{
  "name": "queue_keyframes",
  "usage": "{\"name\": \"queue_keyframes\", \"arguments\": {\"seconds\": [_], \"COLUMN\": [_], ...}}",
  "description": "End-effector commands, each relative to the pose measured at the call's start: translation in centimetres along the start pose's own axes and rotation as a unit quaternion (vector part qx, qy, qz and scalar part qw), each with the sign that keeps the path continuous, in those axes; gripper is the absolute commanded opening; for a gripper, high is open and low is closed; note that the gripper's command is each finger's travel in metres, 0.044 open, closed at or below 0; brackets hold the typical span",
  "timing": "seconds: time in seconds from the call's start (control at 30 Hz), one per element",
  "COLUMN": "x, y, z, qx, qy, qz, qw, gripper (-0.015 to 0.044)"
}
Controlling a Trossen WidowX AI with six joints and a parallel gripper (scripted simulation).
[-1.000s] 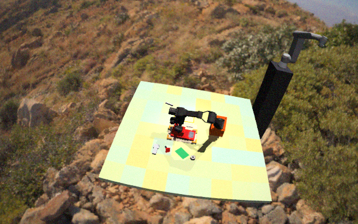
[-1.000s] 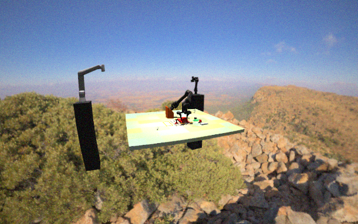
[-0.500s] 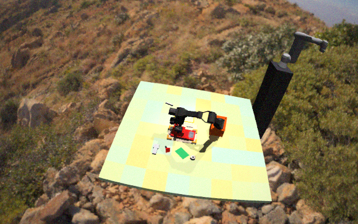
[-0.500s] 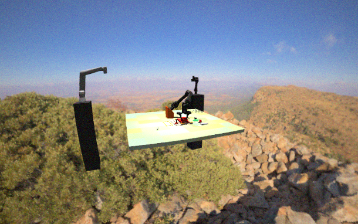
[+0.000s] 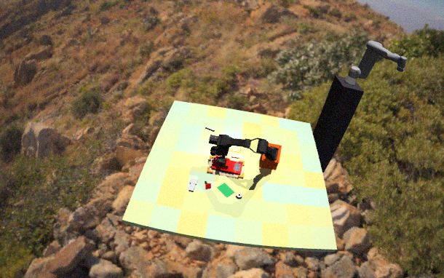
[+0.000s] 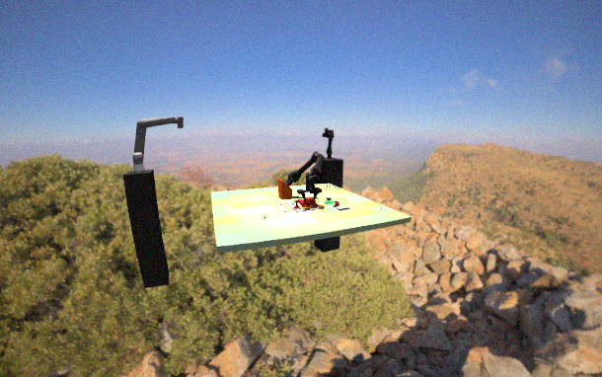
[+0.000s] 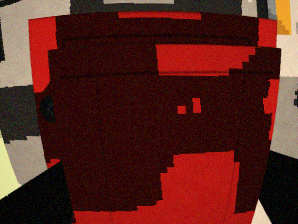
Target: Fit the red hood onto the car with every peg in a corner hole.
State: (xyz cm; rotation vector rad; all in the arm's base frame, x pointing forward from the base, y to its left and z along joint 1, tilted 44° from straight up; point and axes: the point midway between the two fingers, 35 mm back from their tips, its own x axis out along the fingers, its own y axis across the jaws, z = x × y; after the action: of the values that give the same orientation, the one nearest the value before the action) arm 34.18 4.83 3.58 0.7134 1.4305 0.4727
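Observation:
The red hood [image 7: 110, 140] fills most of the wrist view, largely in shadow, with its sides between the fingers. My gripper [image 5: 220, 161] [image 6: 309, 196] [image 7: 164, 165] is shut on the hood, over the left part of the car in the top view. The red chassis [image 5: 229, 168] [image 7: 40, 55] lies under and beyond the hood, inside the pale jig [image 5: 226, 175] with yellow corners. A dark round spot shows at the hood's left edge in the wrist view. The engine block, the pegs and any gap between hood and deck are hidden or too small to tell.
An orange block [image 5: 270, 161] [image 6: 284, 189] stands right of the car in the top view. In front lie a green plate [image 5: 226, 190], a white part [image 5: 193, 185], a small red part [image 5: 208, 185] and a wheel [image 5: 239, 196]. A black rod [image 5: 209, 129] lies behind.

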Motion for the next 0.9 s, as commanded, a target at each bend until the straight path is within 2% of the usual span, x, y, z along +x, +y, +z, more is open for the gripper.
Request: {"name": "queue_keyframes", "arguments": {"seconds": [0.0, 0.27, 0.8, 0.87], "x": [0.27, 0.11, 0.17, 0.17], "y": [-0.04, 0.00, 0.00, 0.00], "z": [-0.11, -0.01, -0.01, -0.01], "qx": [0.003, 0.000, 0.000, 0.000], "qy": [0.002, 0.000, 0.000, 0.000], "qz": [0.000, 0.000, 0.000, 0.000], "qw": [1.000, 1.000, 1.000, 1.000], "gripper": [0.0000, 0.0000, 0.0420, 0.0440]}}
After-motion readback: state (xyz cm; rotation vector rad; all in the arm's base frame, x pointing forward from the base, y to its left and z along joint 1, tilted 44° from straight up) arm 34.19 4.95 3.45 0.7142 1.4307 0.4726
